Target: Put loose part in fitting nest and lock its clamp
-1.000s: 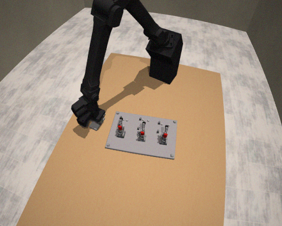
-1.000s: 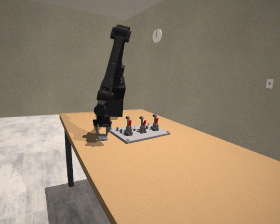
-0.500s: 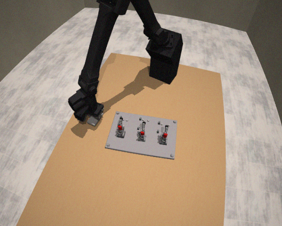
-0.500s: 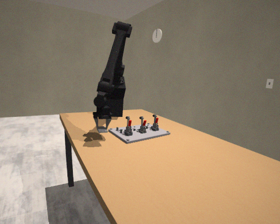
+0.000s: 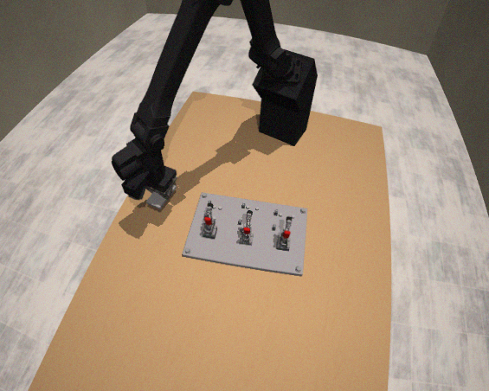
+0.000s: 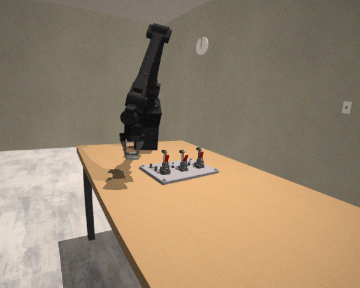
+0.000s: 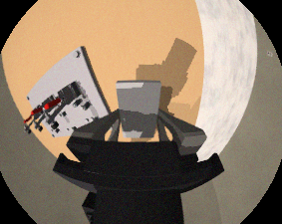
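Observation:
My gripper is shut on the loose grey part, a flat-looking block held between the fingertips. It hangs above the table, left of the fixture plate in the top and exterior views. Three clamps with red handles stand in a row: the left one, the middle one and the right one. Their bars stand raised, not flat. Small blocks and pads show beside them; their exact layouts are too small to tell.
The black arm base stands on the tan table behind the plate. The table's left edge runs close to the gripper. The raised clamps stick up above the plate. Screw heads sit at its corners.

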`<action>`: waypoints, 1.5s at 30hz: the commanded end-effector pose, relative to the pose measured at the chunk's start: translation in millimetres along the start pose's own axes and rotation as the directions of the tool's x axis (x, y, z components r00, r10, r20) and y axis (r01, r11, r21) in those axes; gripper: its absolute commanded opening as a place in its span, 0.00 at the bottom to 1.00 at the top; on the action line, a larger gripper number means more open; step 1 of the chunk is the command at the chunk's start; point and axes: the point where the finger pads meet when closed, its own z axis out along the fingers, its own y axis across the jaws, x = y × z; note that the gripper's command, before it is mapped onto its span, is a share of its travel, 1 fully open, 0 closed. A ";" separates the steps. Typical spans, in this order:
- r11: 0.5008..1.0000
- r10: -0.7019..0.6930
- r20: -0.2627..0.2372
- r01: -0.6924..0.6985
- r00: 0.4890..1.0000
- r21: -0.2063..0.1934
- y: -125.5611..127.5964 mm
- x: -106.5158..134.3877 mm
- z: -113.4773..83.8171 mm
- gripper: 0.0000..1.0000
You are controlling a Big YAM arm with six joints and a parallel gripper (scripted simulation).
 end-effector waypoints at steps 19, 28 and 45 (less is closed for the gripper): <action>1.000 -0.002 0.005 0.002 1.000 0.007 -2.0 2.0 -30.3 0.00; 1.000 -0.002 0.005 0.002 1.000 0.007 -2.0 2.0 -30.3 0.00; 1.000 -0.008 0.004 0.008 1.000 0.007 -2.0 2.0 -30.3 0.00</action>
